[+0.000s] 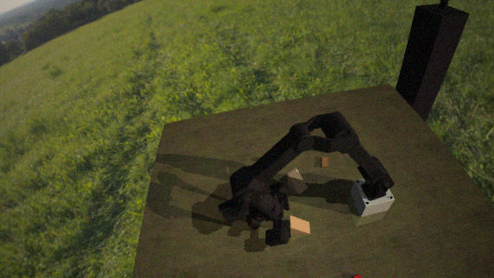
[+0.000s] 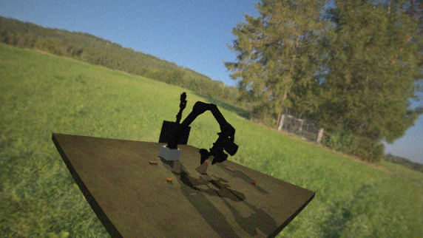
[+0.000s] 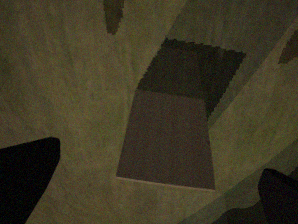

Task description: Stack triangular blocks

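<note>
One triangular block (image 1: 300,225) (image 2: 202,168) (image 3: 170,125) stands on the table (image 1: 207,134) (image 2: 122,181). In the top view its sloped face is lit orange; the wrist view shows a shaded face and a thin light edge. The other triangular block (image 1: 295,181) (image 2: 177,166) stands apart from it, toward the small orange-brown piece, and is out of the wrist view. My gripper (image 1: 282,217) (image 2: 208,162) (image 3: 162,165) is open and empty. Its fingers are spread to either side of the first block in the wrist view. Their height above the table is hard to tell.
A small orange-brown piece (image 1: 325,162) (image 2: 152,162) lies near the arm's light base (image 1: 374,206) (image 2: 170,153). A small orange piece (image 2: 168,179) and a small red piece (image 1: 357,276) (image 2: 253,182) lie farther off. A pale pinkish piece (image 2: 229,168) lies beyond the gripper.
</note>
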Robot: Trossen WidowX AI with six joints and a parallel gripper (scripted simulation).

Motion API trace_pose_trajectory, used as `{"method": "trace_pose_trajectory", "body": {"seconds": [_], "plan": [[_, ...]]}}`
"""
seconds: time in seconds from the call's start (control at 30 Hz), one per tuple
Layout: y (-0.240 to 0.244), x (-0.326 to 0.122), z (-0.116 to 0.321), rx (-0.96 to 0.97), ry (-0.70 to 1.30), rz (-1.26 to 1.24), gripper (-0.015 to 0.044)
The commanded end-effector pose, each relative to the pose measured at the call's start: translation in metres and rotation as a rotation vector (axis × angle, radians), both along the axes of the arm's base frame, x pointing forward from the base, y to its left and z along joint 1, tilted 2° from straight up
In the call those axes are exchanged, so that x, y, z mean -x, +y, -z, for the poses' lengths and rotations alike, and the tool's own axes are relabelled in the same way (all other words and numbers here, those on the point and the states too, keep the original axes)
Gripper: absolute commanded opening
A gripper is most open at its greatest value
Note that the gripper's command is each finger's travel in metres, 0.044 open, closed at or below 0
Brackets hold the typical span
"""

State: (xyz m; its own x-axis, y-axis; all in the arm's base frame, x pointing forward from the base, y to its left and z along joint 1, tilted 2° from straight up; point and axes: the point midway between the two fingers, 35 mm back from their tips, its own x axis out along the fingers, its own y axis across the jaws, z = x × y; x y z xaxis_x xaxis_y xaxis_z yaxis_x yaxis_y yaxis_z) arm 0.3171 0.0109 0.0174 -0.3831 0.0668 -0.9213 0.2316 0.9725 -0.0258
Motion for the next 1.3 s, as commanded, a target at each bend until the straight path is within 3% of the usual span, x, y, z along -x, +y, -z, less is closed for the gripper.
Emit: {"method": "trace_pose_trajectory", "body": {"seconds": [0.0,1.0,1.27], "plan": [[0.001,0.005,0.008,-0.005,0.012,0.002,0.044],[0.004,0.029,0.05,-0.005,0.015,0.002,0.044],[0.004,0.029,0.05,-0.005,0.015,0.002,0.023]]}}
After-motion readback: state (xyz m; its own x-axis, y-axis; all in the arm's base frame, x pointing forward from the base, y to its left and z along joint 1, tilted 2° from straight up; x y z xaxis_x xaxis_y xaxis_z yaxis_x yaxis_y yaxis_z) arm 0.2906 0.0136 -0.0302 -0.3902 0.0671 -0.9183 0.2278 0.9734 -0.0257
